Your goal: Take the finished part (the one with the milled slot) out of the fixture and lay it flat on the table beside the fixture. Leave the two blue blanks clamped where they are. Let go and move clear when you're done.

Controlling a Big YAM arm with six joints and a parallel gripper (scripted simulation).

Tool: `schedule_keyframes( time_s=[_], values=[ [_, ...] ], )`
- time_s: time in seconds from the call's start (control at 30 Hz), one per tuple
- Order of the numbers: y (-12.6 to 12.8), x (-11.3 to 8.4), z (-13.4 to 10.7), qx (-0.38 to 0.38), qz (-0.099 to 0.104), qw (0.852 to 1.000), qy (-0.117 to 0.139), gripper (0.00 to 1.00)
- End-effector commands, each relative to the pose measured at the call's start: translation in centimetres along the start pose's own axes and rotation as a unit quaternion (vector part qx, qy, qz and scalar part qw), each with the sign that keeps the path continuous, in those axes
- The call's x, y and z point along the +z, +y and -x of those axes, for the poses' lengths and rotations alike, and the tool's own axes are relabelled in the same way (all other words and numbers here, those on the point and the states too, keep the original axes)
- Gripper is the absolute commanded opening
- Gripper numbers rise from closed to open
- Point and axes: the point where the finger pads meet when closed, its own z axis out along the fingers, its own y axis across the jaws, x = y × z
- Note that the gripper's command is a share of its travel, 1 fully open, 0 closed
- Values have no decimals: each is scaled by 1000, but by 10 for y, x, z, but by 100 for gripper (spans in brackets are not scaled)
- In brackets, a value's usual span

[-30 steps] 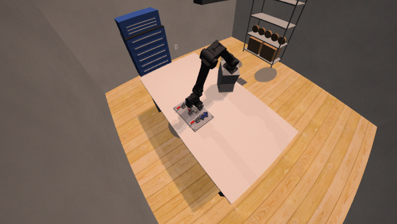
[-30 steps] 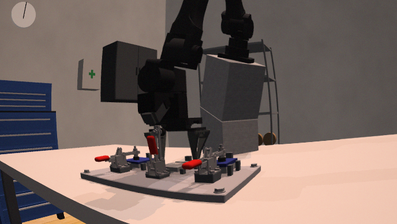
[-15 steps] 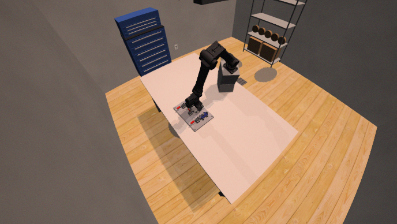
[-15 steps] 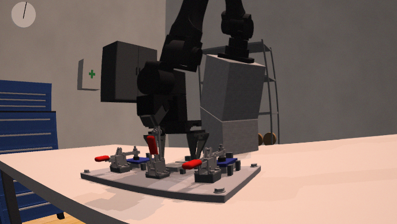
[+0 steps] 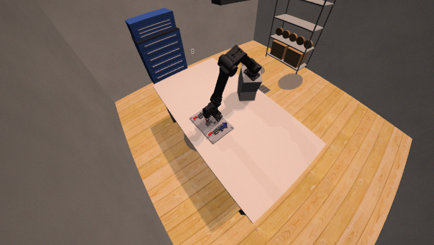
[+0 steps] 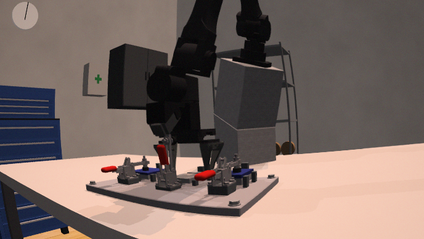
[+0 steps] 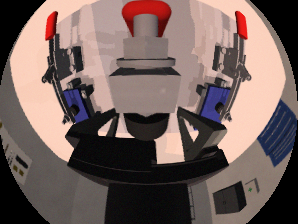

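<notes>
Our black parallel-finger tool (image 6: 191,166) (image 7: 148,110) points down over the middle of the flat grey metal fixture plate (image 6: 212,200) (image 5: 205,130), its fingers spread wide with nothing pinched. Between and below them, we see the finished grey metal part (image 6: 185,178) low in the middle station, partly hidden; we cannot make out its slot. The middle toggle clamp (image 6: 167,180) has its red handle (image 6: 163,154) (image 7: 146,7) standing up, in front of the part. On either side, a flat blue blank (image 6: 148,170) (image 7: 76,104) and a second flat blue blank (image 6: 243,173) (image 7: 216,103) sit under clamps with lowered red handles. The plate lies on our pale, smooth-topped bench (image 5: 268,142) (image 6: 339,185).
</notes>
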Motion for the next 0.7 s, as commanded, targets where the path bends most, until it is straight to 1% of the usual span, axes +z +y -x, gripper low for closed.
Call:
schedule_keyframes(
  time_s=[0.0, 0.13, 0.27, 0.67],
  values=[
    [3, 2, 8, 1, 0, 1000, -7, 92],
    [2, 4, 3, 2, 0, 1000, -2, 92],
    [2, 1, 7, 2, 0, 1000, -7, 92],
    [3, 3, 4, 1, 0, 1000, -4, 92]
  ],
)
